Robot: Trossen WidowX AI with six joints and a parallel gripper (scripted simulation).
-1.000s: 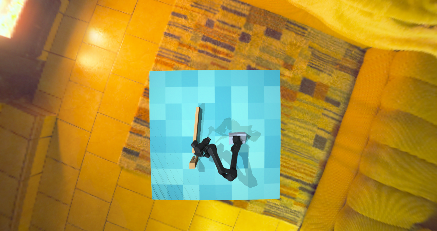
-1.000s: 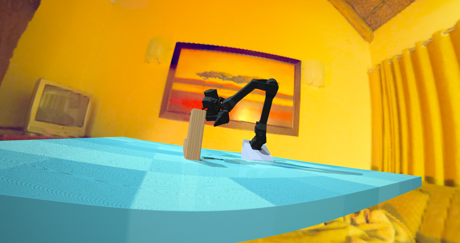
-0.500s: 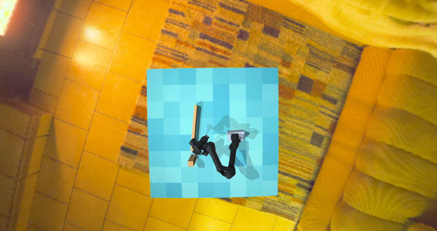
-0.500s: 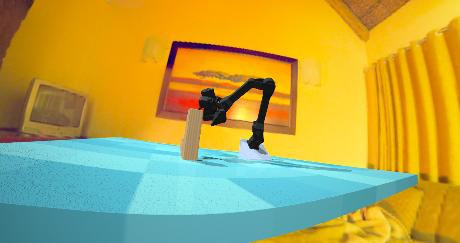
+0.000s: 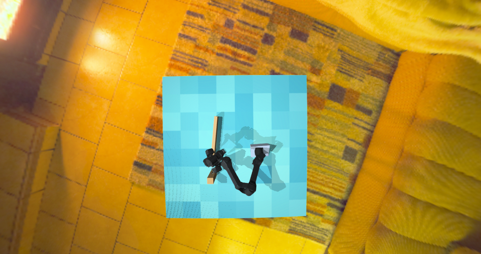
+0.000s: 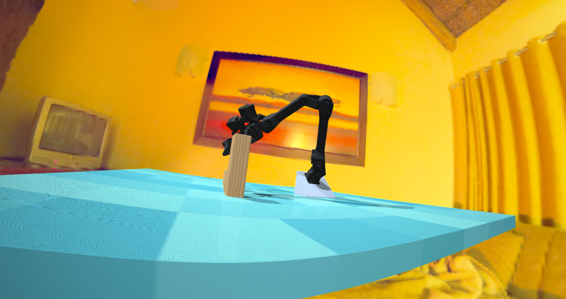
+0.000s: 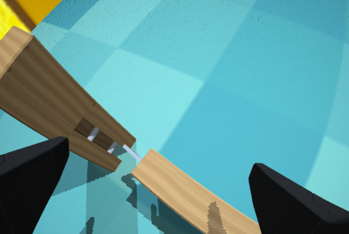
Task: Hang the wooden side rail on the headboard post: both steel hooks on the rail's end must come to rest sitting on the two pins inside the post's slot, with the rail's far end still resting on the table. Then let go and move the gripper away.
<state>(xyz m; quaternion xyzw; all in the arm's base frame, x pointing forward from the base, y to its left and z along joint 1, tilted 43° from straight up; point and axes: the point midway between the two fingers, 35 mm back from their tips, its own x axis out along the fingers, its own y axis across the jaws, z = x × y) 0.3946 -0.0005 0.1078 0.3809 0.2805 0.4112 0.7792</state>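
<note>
The wooden side rail (image 5: 215, 134) (image 7: 189, 187) lies on the table, not held. One steel hook (image 7: 131, 152) shows at its near end, a short gap from the post; the other hook is hidden. The headboard post (image 5: 210, 180) (image 6: 239, 166) (image 7: 40, 81) stands upright. Its slot shows two pins, an upper pin (image 7: 93, 133) and a lower pin (image 7: 113, 147), with no hook on them. My gripper (image 7: 161, 163) is open and empty, above the rail's hook end and beside the post. In the exterior view the post hides part of the gripper and most of the rail.
The arm's pale base (image 5: 254, 150) (image 6: 302, 188) stands to the right of the rail and post. The arm (image 5: 235, 178) (image 6: 323, 131) bends from it over to the post. The blue checkered table (image 5: 269, 101) (image 6: 277, 234) has its edges well beyond the rail.
</note>
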